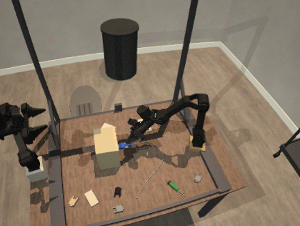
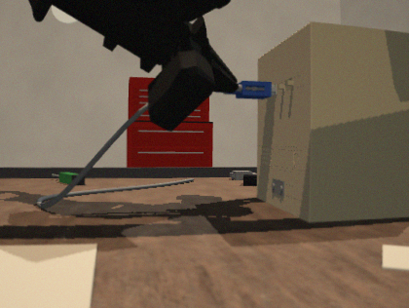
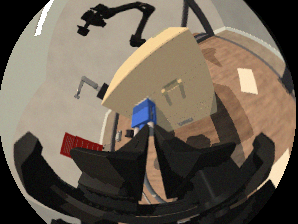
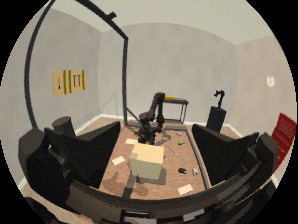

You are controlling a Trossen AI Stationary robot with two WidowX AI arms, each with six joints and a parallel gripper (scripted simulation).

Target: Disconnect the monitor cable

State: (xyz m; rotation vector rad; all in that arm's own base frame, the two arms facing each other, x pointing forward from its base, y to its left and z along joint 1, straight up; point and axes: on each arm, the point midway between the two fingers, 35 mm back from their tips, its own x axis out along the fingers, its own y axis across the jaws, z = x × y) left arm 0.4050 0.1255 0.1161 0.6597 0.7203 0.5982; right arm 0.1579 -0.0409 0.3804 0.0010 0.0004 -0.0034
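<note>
Left wrist view: our left claw [image 1: 131, 139] [image 2: 237, 88] [image 3: 151, 128] [image 4: 152, 146] pinches a thumbscrew [image 3: 151, 124]; we should roll gently, keeping the plug [image 1: 122, 146] [image 2: 254, 90] [image 3: 143, 114] straight. Our right claw [image 1: 46, 118] [image 3: 83, 17] [image 4: 157, 126] is wide.

In the exterior view, the upper arm is cut off by the top edge, and the cable [image 2: 104, 146] is covered by the left gripper [image 2: 234, 88] [image 3: 151, 131] behind the plug [image 2: 254, 90] [image 3: 144, 113]. The far side of the box [image 2: 360, 161] is cut off by the right edge. In the left wrist view, the thumbscrews are too small to be made out, and the port is hidden by the plug. The right arm is cut off in the top view.
</note>
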